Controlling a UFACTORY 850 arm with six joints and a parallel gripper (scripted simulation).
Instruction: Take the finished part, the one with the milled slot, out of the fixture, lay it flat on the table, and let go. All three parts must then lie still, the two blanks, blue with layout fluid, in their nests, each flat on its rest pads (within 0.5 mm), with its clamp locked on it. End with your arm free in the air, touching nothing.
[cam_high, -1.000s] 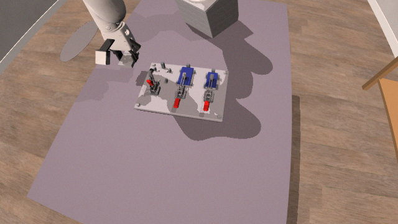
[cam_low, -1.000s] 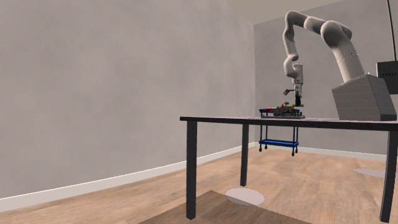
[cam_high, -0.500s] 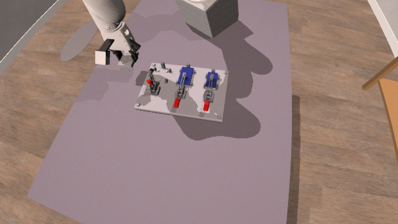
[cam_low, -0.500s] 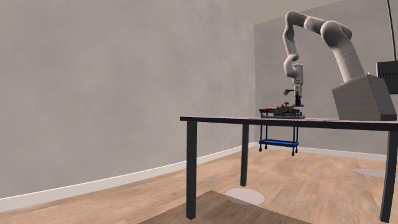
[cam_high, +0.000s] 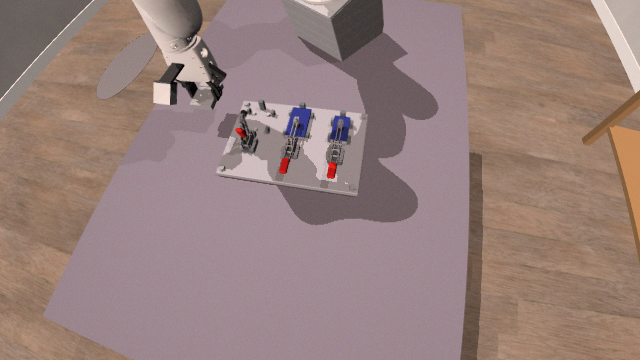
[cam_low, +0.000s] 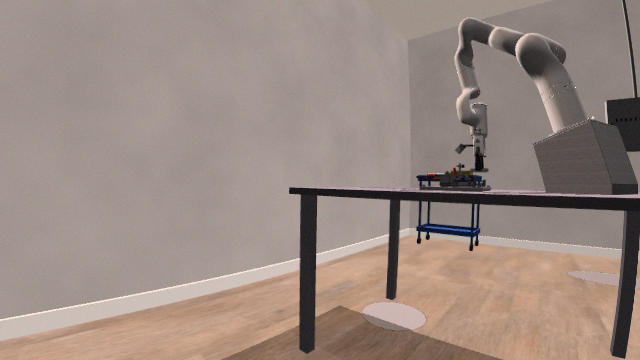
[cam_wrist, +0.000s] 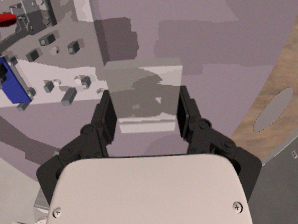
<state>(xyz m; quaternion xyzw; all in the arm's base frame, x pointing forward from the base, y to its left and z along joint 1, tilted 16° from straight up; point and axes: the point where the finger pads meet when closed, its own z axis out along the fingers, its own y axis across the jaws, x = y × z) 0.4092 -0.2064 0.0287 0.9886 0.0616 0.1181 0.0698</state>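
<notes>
My gripper (cam_high: 204, 96) is shut on the grey finished part (cam_wrist: 148, 104) and holds it above the mat, to the left of the fixture plate (cam_high: 292, 147). In the wrist view the part sits flat between the two black fingers. The left nest (cam_high: 257, 117) of the fixture is empty and its red-handled clamp (cam_high: 251, 134) stands raised. Two blue blanks (cam_high: 298, 121) (cam_high: 341, 127) lie in the middle and right nests, each with a clamp arm over it and its red handle (cam_high: 284, 165) (cam_high: 331, 170) lying down. In the side view the gripper (cam_low: 479, 162) hangs above the table's far side.
The grey robot base block (cam_high: 334, 25) stands at the back of the mat. The mat's left edge and bare wood lie just left of the gripper. A wooden chair (cam_high: 625, 150) is at the right edge. A blue cart (cam_low: 447, 227) stands behind the table.
</notes>
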